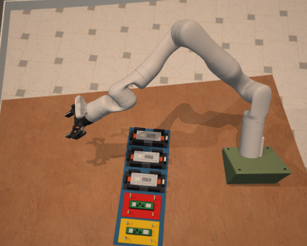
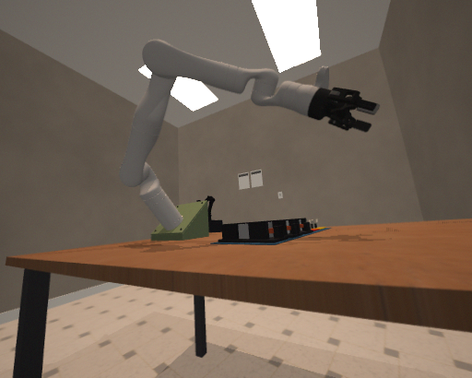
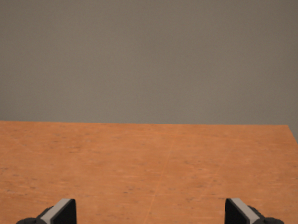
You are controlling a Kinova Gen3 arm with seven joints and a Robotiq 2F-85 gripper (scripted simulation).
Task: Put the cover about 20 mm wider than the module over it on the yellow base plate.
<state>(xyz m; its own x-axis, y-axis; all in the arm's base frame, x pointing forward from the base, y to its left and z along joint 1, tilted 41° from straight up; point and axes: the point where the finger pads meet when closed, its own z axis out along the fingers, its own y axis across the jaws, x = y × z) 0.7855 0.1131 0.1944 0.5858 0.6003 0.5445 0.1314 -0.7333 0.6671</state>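
The two fingertips sit nearest the wrist lens, one at each bottom corner of its frame, so the gripper stands at its widest with nothing between the fingers; it hangs high above the wooden table, aimed almost level, well apart from the blue strip that carries the work; on that strip three grey covers rest in black holders, far, middle and near, then a red plate, then the yellow plate with its green module; the step in hand, I judge, is choosing and approaching, best done by comparing widths from the top view, tilting the wrist downward, centring squarely and closing only lightly on the thin walls; the wrist view shows only bare wood and wall, the exterior view gives height but hides the covers' widths.
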